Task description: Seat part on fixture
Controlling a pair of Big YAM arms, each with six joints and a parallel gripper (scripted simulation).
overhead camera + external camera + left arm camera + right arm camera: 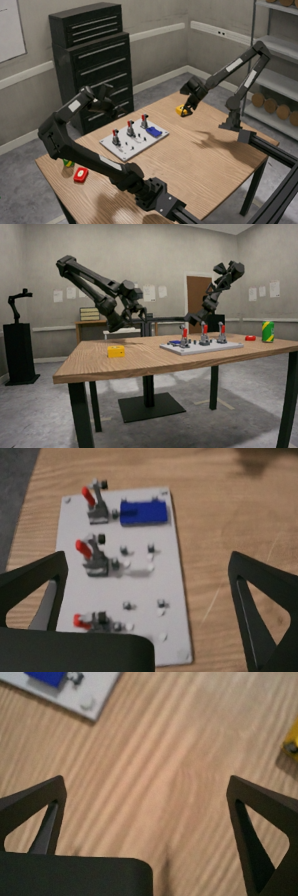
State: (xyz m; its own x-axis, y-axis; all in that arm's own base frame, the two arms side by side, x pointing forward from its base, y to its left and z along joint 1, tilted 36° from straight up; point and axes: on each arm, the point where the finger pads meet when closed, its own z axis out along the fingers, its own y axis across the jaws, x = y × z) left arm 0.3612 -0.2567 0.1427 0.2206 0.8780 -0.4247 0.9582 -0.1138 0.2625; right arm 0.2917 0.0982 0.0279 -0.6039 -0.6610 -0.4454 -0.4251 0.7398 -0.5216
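The grey fixture plate (134,140) lies mid-table with three red-handled toggle clamps. The blue part (153,131) sits at the plate's end station beside a clamp; I cannot tell if it lies flat. My left gripper (109,105) is open and empty, high above the plate's far side; its fingers frame the plate (123,571). My right gripper (187,109) is open and empty over bare wood (149,821) between the plate and a yellow box.
The yellow box (182,110) lies near the table's far edge under the right arm. A green can (68,162) and a red object (80,175) sit at the table's left corner. A black tool cabinet (94,61) stands behind the table.
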